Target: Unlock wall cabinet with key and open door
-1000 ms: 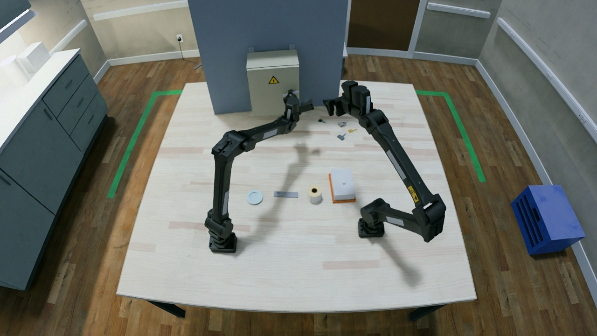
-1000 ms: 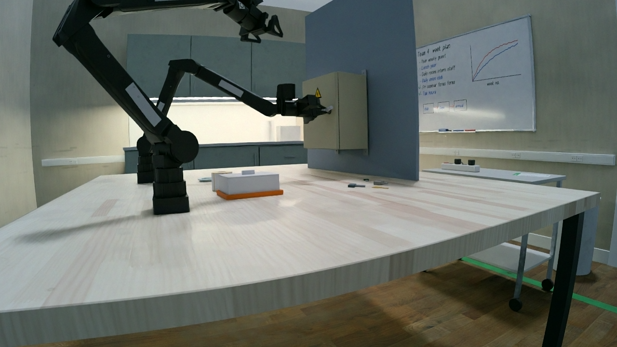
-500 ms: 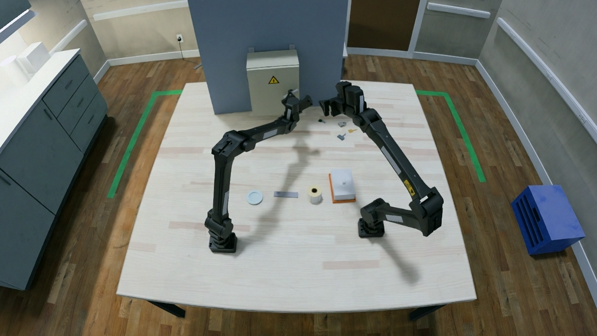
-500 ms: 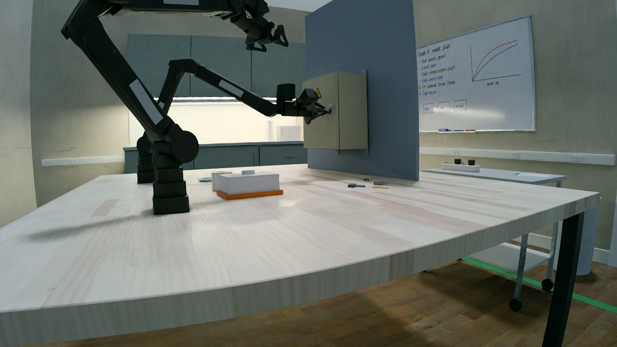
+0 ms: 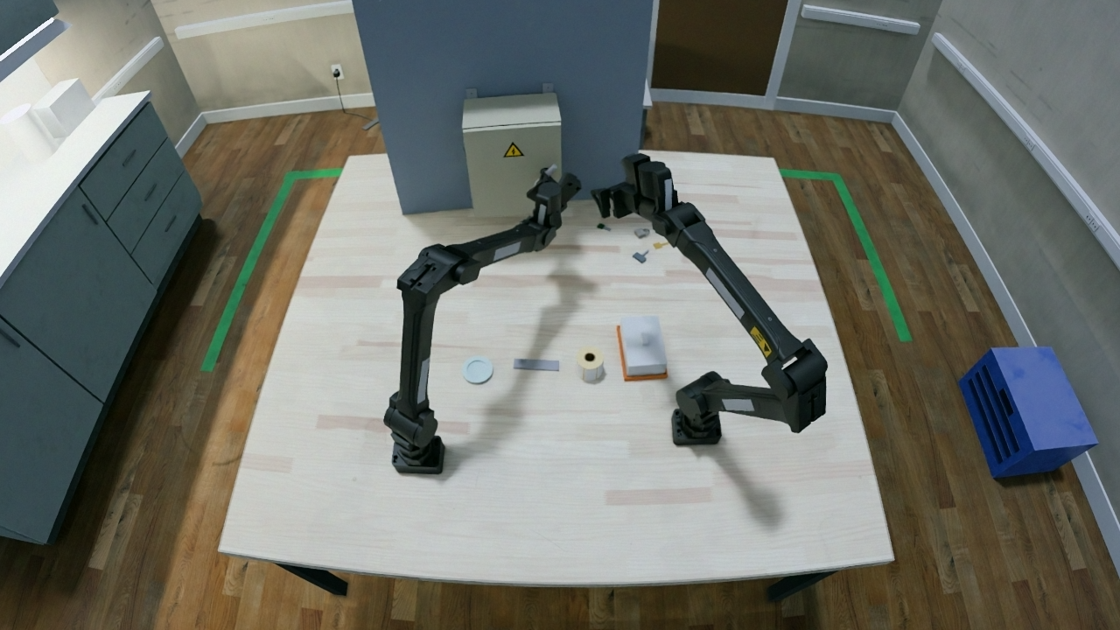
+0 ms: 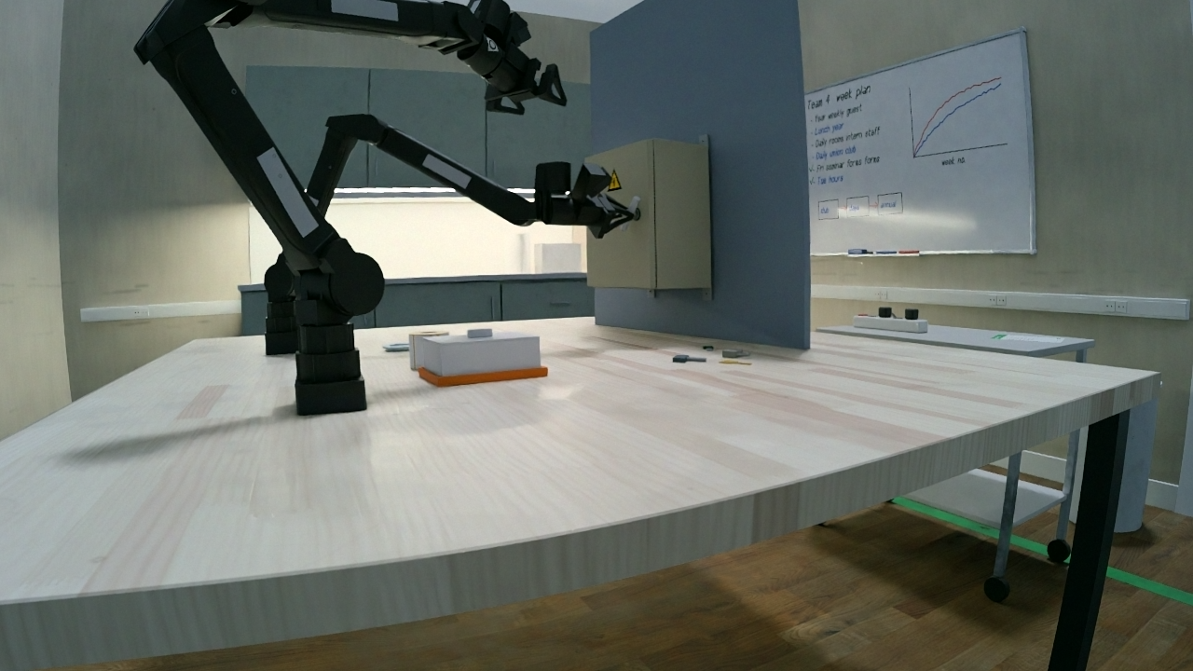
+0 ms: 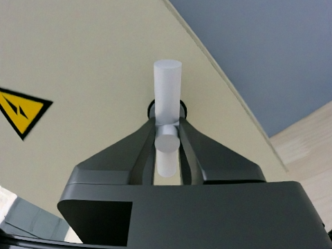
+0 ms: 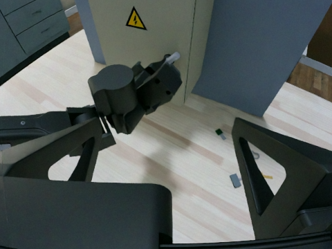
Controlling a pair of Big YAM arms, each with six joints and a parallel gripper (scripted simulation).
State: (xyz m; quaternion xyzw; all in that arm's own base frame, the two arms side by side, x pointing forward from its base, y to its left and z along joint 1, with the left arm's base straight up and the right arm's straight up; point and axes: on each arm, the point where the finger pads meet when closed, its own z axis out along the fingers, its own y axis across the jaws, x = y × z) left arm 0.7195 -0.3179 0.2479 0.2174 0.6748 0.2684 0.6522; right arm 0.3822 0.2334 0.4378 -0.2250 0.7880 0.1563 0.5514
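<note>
Grey drawers (image 5: 127, 157) (image 8: 36, 14) stand left of the pale surface (image 5: 548, 509) (image 6: 500, 500) (image 7: 311, 149) (image 8: 197, 214); next, the wall cabinet (image 5: 508, 184) (image 6: 621, 263) (image 7: 86, 45) (image 8: 159, 31) is closed, contents hidden, the white key (image 5: 551, 170) (image 6: 636, 204) (image 7: 167, 93) (image 8: 173, 57) in its lock, gripped by the left end effector (image 5: 545, 184) (image 6: 625, 215) (image 7: 167, 124) (image 8: 166, 62); the right end effector (image 5: 607, 202) (image 6: 541, 106) (image 8: 167, 124) hangs wide open; only the exterior view shows the whiteboard (image 6: 925, 150); a blue crate (image 5: 1038, 391) sits on the floor at far right

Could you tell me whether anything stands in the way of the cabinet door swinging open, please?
Yes: the left gripper, shut on the key, sits directly before the door. Nothing else visible touches it.
</note>
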